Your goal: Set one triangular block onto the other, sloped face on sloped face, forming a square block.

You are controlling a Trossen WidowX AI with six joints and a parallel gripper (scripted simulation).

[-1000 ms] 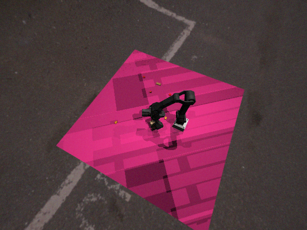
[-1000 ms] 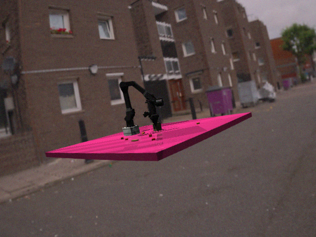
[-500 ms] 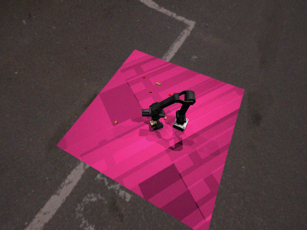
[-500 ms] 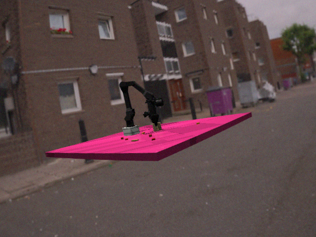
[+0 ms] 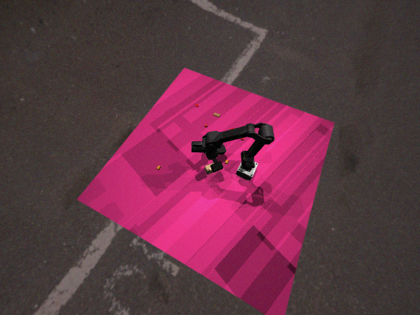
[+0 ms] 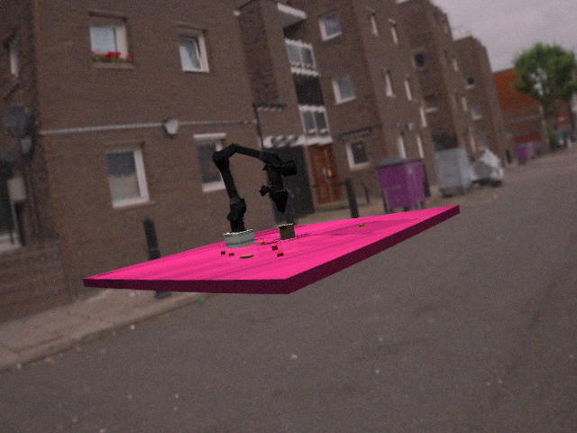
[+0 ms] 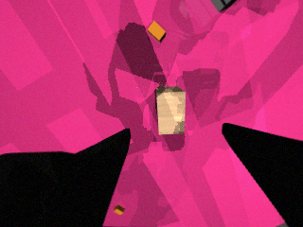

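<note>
The two triangular blocks show together as one pale wooden square block (image 5: 208,168) (image 6: 287,232) (image 7: 171,111) standing on the pink table (image 5: 189,216) (image 6: 288,270) (image 7: 28,118). Its outline looks square in the exterior view, and its top looks like one even rectangle in the wrist view. The seam between the blocks cannot be made out, nor can small offsets at the ends. My gripper (image 5: 216,165) (image 6: 281,210) (image 7: 174,130) is open and empty. It hangs above the block with a visible gap in the exterior view, fingers wide to both sides in the wrist view.
An orange piece (image 5: 226,161) (image 6: 261,243) (image 7: 156,30) lies between the block and the arm's base (image 5: 247,170) (image 6: 239,238). Another orange piece (image 5: 158,167) (image 6: 361,225) lies farther out. A flat tan piece (image 5: 216,115) (image 6: 246,256) and several small red pieces lie elsewhere on the table.
</note>
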